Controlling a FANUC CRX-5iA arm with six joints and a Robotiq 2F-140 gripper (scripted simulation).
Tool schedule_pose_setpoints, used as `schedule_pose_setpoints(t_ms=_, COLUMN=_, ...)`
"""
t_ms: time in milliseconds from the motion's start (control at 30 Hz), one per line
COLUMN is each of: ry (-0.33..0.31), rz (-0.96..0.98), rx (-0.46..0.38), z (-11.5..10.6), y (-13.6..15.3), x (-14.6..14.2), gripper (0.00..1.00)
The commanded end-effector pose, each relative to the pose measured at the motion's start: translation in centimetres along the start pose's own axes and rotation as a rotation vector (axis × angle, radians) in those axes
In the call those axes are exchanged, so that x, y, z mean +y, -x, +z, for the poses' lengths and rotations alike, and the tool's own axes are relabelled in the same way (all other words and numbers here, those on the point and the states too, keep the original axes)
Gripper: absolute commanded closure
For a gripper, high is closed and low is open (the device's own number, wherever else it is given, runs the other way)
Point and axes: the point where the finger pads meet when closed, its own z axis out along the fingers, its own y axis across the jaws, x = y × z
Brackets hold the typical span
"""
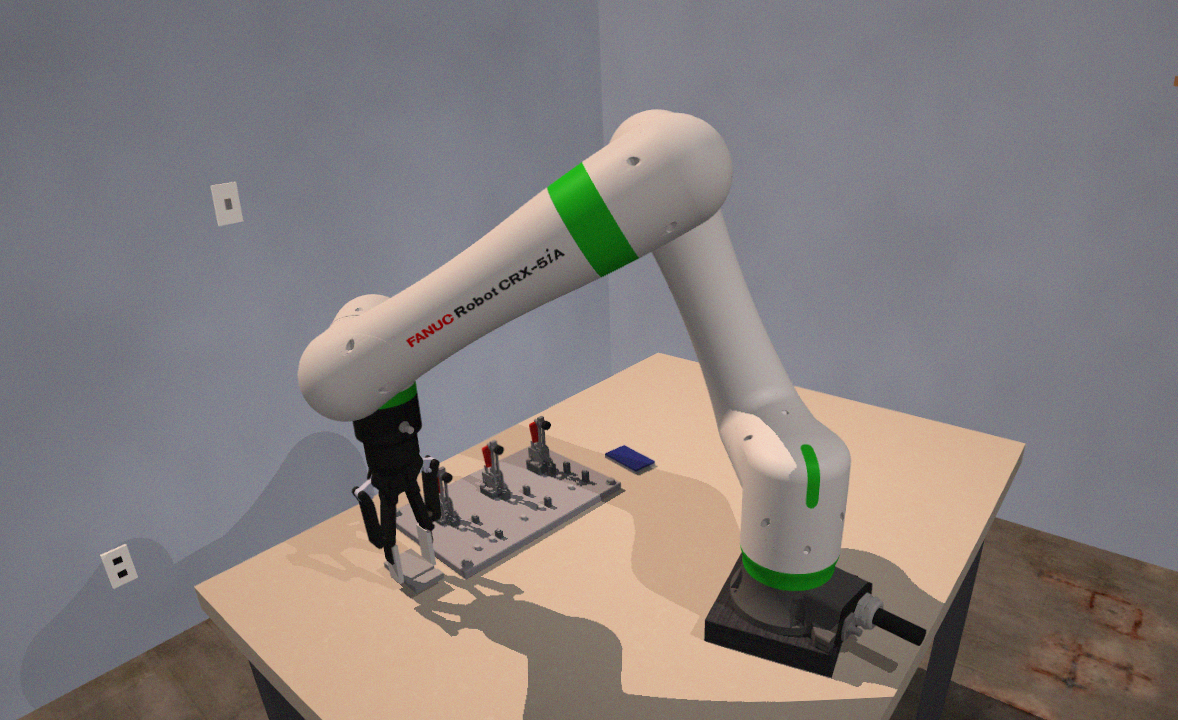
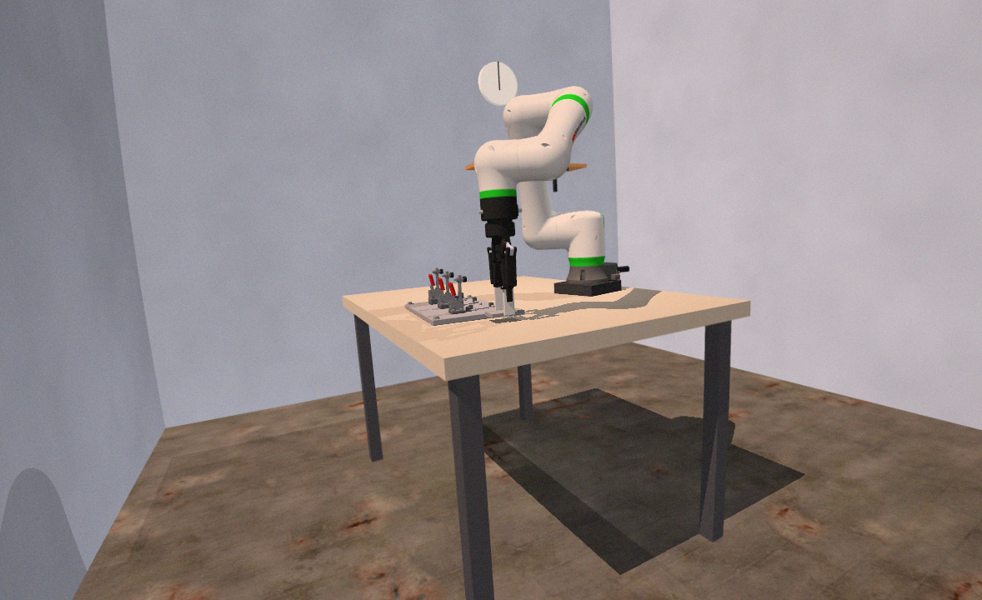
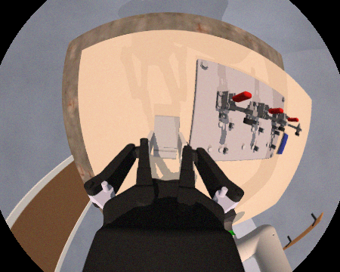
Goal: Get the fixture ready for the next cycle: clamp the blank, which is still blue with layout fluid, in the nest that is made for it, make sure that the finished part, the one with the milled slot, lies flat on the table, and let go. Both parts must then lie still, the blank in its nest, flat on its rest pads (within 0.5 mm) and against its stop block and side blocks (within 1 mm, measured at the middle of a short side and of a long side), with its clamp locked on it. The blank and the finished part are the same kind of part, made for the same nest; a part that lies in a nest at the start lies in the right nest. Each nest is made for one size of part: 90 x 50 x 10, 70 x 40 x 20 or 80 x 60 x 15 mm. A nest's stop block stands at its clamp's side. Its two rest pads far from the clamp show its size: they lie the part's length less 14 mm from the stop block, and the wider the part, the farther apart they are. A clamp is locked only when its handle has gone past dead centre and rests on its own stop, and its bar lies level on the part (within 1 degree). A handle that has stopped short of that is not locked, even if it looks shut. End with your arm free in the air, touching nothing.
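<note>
My gripper point(image 1: 411, 558) point(image 2: 504, 303) point(image 3: 165, 137) points down, shut on the finished part point(image 1: 416, 574) point(image 3: 166, 130), a grey block with a slot across it near one end. The part is level, just above or on the table beside the fixture plate's near-left end; any small gap is too fine to tell. The blue blank point(image 1: 630, 459) point(image 3: 282, 143) lies flat on the table beyond the other end of the plate point(image 1: 439, 548) point(image 2: 423, 310) point(image 3: 208, 94). Its three nests hold no part. Their clamps point(image 1: 494, 479) point(image 1: 539, 452) point(image 3: 224, 103) stand open, bars raised, with red handles.
Small dark stop and side blocks and light rest pads stand on the plate. The nearest clamp point(image 1: 448, 506) is close behind my fingers in the top view. The robot base point(image 1: 790, 617) point(image 2: 588, 286) stands on the table point(image 1: 324, 626) point(image 2: 591, 339).
</note>
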Motion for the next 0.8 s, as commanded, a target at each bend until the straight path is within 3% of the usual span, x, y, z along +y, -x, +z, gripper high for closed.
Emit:
schedule_pose_setpoints(t_ms=0, ry=0.0, rz=0.0, rx=0.001, z=0.22, y=-0.03, x=-0.02, gripper=1.0)
schedule_pose_setpoints(t_ms=767, ry=0.0, rz=0.0, rx=0.001, z=0.67, y=-0.03, x=-0.02, gripper=1.0)
